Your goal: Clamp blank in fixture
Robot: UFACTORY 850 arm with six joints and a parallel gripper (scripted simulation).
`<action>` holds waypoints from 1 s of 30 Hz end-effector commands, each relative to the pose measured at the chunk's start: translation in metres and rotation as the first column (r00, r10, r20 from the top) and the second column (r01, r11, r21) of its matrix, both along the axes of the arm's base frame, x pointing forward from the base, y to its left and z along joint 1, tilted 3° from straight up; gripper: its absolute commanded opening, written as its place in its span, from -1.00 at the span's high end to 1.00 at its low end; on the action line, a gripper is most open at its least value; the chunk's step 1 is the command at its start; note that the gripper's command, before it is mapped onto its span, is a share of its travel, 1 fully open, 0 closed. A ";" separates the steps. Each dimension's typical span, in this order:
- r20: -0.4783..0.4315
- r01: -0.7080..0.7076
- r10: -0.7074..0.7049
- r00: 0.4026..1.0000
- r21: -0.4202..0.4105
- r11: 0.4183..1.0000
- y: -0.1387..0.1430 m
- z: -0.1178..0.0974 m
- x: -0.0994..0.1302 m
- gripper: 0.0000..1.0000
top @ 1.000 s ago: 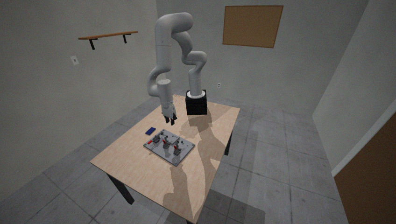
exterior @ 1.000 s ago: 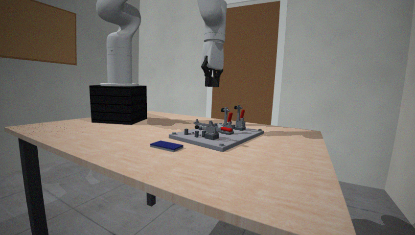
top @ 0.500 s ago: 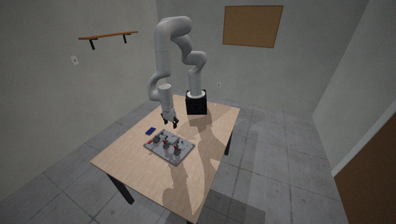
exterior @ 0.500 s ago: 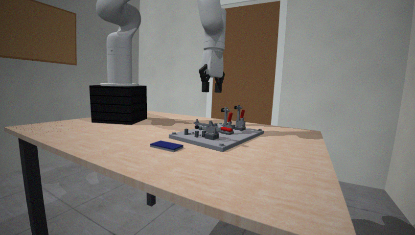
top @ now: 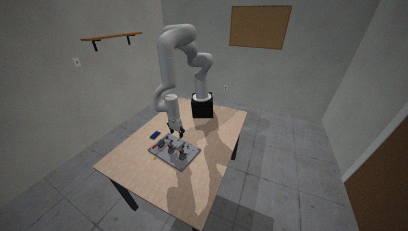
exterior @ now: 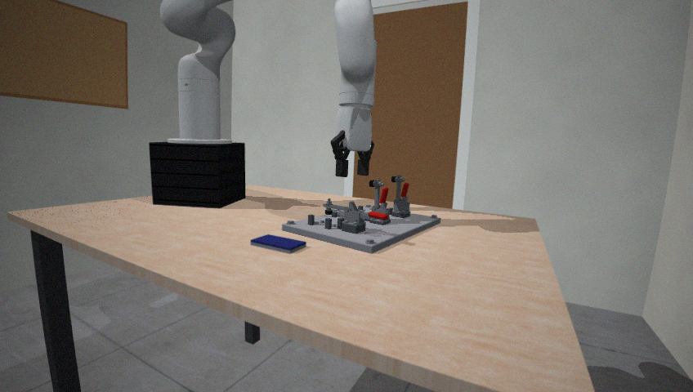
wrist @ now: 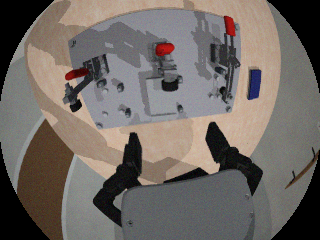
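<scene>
— Hand's condition?
— The hand [exterior: 350, 167] is spread wide, holding nothing, hanging above the fixture plate [exterior: 362, 228].
— And the blue blank?
— The blank [exterior: 278, 242] lies flat on the worktop [exterior: 389, 300], just beside the plate.

The finished part [wrist: 159, 91] on the fixture plate [wrist: 134, 54] is too small to discern.

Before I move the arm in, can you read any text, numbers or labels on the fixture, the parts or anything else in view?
None can be read.
Fixture plate: no markings visible.
Blue blank: plain blue face, no writing.
Red clamp handles: unmarked.
Black base block: unmarked.
Pincer, open and holding nothing: no label visible.
</scene>
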State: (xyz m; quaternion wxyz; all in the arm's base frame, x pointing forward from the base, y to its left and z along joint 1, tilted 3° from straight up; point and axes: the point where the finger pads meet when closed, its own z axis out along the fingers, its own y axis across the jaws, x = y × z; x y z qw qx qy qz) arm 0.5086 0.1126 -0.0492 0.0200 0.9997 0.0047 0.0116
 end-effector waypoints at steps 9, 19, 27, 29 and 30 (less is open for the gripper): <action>0.002 0.000 0.000 1.000 0.001 1.000 0.003 0.000 -0.001 -0.97; 0.002 0.000 0.000 1.000 0.001 1.000 0.005 0.000 -0.003 -0.97; 0.002 0.000 0.000 1.000 0.001 1.000 0.005 -0.004 -0.003 -0.97; 0.002 0.000 0.000 1.000 0.001 1.000 0.005 -0.012 -0.003 -0.97; 0.002 0.000 0.000 1.000 0.001 1.000 0.005 -0.017 -0.003 -0.97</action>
